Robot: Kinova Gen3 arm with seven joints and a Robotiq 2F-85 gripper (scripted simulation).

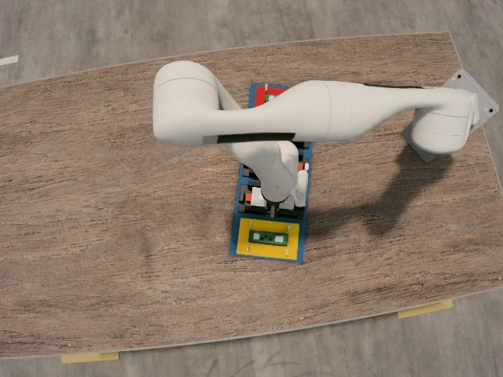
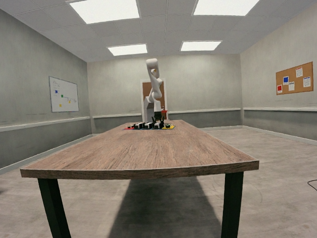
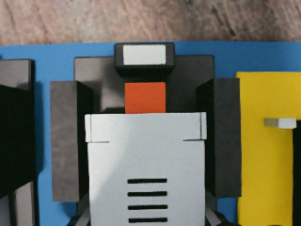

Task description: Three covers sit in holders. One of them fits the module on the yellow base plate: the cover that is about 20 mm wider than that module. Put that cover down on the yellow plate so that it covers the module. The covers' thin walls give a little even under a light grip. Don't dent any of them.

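Observation:
A white cover with several black slots sits in the dark holder nearest the yellow plate. My gripper is low over this holder, fingertips at the cover's two long sides; it is shut on the cover. In the wrist view the sides there stand slightly inward of the cover's end strip. The yellow base plate carries a green module, uncovered. Two other white covers sit in their holders. The lower fingertips are hidden.
A blue base bears the holders and plates. Thin pale posts stand on the yellow plate around the module. A red plate lies at the far end, partly hidden by the arm. The neighbouring holder is close on the left.

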